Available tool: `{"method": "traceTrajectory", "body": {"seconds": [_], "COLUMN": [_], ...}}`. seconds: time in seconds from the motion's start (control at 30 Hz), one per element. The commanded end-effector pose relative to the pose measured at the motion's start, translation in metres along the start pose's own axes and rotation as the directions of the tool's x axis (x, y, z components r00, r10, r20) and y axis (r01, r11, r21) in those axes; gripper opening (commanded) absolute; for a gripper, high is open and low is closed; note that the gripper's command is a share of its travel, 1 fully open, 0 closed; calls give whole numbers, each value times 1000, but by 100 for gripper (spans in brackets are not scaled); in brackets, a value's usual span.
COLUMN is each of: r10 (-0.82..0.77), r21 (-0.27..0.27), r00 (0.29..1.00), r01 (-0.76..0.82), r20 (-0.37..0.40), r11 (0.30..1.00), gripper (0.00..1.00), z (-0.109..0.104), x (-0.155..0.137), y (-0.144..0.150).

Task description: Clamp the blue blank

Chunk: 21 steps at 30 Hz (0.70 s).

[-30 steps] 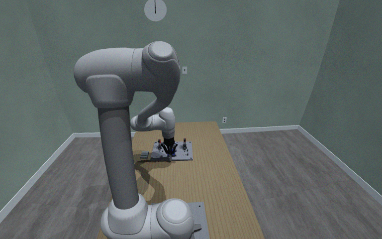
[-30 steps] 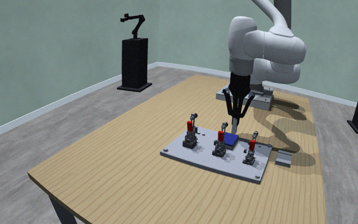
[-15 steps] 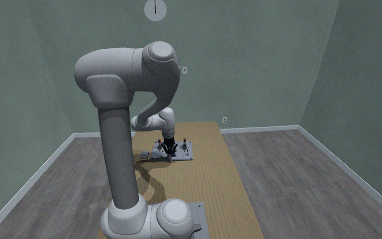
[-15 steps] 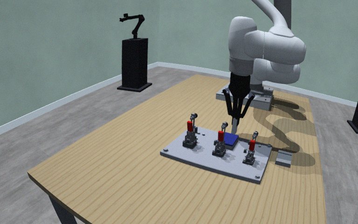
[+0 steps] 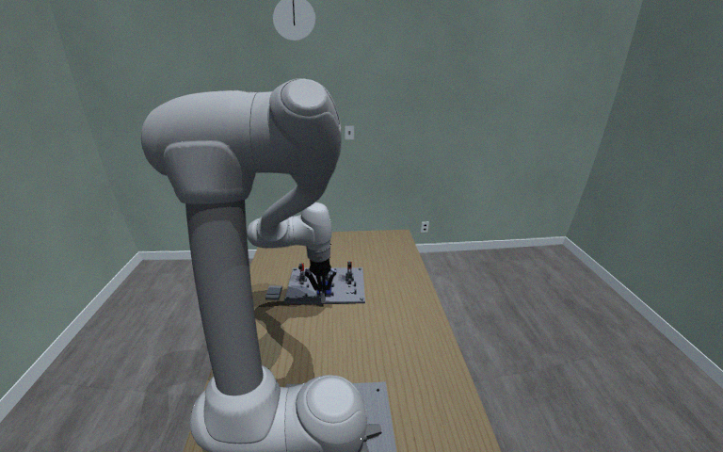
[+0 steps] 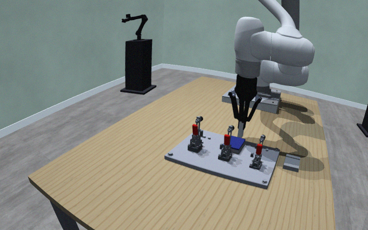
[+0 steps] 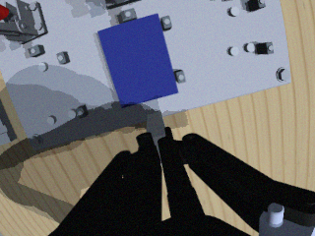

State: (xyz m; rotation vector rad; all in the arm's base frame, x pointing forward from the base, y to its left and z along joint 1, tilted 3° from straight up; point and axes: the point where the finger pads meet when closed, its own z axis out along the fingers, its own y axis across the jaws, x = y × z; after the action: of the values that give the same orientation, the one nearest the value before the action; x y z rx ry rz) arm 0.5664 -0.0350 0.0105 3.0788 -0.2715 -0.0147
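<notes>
"Exterior view, left to right across the table (image 5: pixel 399 330) (image 6: pixel 108 162) (image 7: pixel 246 147)?"

"The near-left corner shows bare wood. Beyond it, toward the right edge, lies the fixture plate (image 5: pixel 344 282) (image 6: pixel 206 159) (image 7: pixel 221 93). The left clamp (image 5: pixel 348 275) (image 6: pixel 194 146) stands with its bar raised."

"And the middle one?"

"The middle clamp (image 6: pixel 224 155) also has its bar up, off the part. Not locked. The blue blank (image 5: pixel 328 292) (image 6: pixel 237 143) (image 7: pixel 138 59) lies in the nest behind it, at the plate's side toward the arm. The wrist view puts it beside two side blocks (image 7: pixel 165 23) (image 7: pixel 179 76); whether it touches them, I cannot tell."

"Condition of the claw?"

"The gripper (image 5: pixel 322 299) (image 6: pixel 240 135) (image 7: pixel 157 124) is clenched on nothing, pointing down just beside the blank's end facing the arm. Contact cannot be determined."

"Remaining items?"

"The right clamp (image 5: pixel 301 274) (image 6: pixel 256 163) (image 7: pixel 25 22) has its bar raised. Past the plate, near the table's right edge, the finished part (image 5: pixel 274 292) (image 6: pixel 291 163) (image 7: pixel 6 125) lies flat on the wood, slot upward."

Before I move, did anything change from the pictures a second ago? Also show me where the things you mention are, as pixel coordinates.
No, nothing I can see has moved, been grabbed or let go. The shut end effector (image 5: pixel 322 298) (image 6: pixel 240 132) (image 7: pixel 157 124) stayed at the blue blank (image 5: pixel 328 291) (image 6: pixel 237 143) (image 7: pixel 140 60). The red handles (image 5: pixel 301 267) (image 6: pixel 226 139) (image 7: pixel 3 13) and grey slotted part (image 5: pixel 274 292) (image 6: pixel 292 161) (image 7: pixel 5 125) stayed put too.
</notes>
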Motion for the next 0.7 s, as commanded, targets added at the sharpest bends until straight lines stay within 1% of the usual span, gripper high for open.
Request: {"method": "traceTrajectory", "body": {"seconds": [0.0,0.67], "r10": [0,0], "r21": [0,0], "r00": [1000,1000], "r01": [0,0], "r20": [0,0], "r11": [1000,1000], "gripper": [0,0], "z": [0,0], "x": [0,4], "y": [0,0]}}
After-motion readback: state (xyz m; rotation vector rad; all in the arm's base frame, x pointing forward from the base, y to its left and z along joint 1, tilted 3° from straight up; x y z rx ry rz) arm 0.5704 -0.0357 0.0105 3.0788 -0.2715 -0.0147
